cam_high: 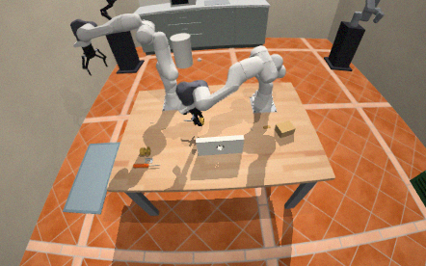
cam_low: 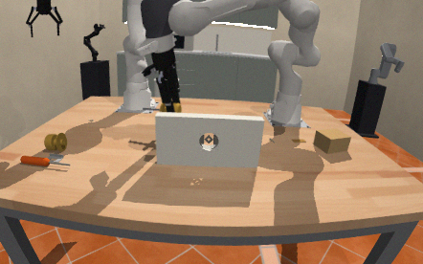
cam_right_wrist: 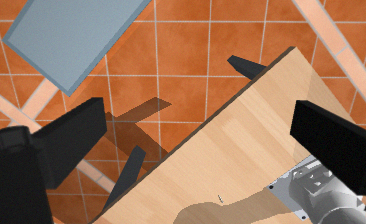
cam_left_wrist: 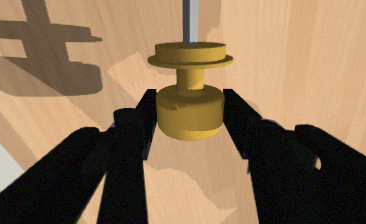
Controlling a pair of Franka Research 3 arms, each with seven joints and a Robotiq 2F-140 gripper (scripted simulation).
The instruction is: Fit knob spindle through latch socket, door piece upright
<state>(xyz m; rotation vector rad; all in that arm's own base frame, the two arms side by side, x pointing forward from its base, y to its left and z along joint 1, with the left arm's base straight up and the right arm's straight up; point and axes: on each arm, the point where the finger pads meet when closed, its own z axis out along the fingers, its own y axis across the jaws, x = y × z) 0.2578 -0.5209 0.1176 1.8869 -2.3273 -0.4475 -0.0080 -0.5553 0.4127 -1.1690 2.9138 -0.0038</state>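
The pale door piece (cam_high: 232, 147) (cam_low: 178, 148) stands upright on the table, with the latch's square socket (cam_low: 209, 139) in its round hole. My left gripper (cam_high: 199, 121) (cam_low: 170, 107) (cam_left_wrist: 189, 103) is shut on the brass door knob (cam_left_wrist: 190, 120), behind the door piece as the exterior camera sees it. The knob's round plate (cam_left_wrist: 190, 60) is clear of the fingers. The spindle (cam_left_wrist: 190, 22) (cam_low: 151, 109) points to picture left in the exterior view, not at the socket; its tip is cut off in the left wrist view. My right gripper (cam_high: 98, 69) (cam_low: 45, 34) (cam_right_wrist: 198, 116) is open and empty, high off the table's side.
A second brass knob-like piece (cam_high: 145, 151) (cam_low: 55, 142) and an orange-handled screwdriver (cam_high: 141, 166) (cam_low: 34, 161) lie at picture left. A tan block (cam_high: 284, 129) (cam_low: 331, 141) and a small flat brass piece (cam_high: 266, 127) (cam_low: 299, 141) lie right of the door piece.
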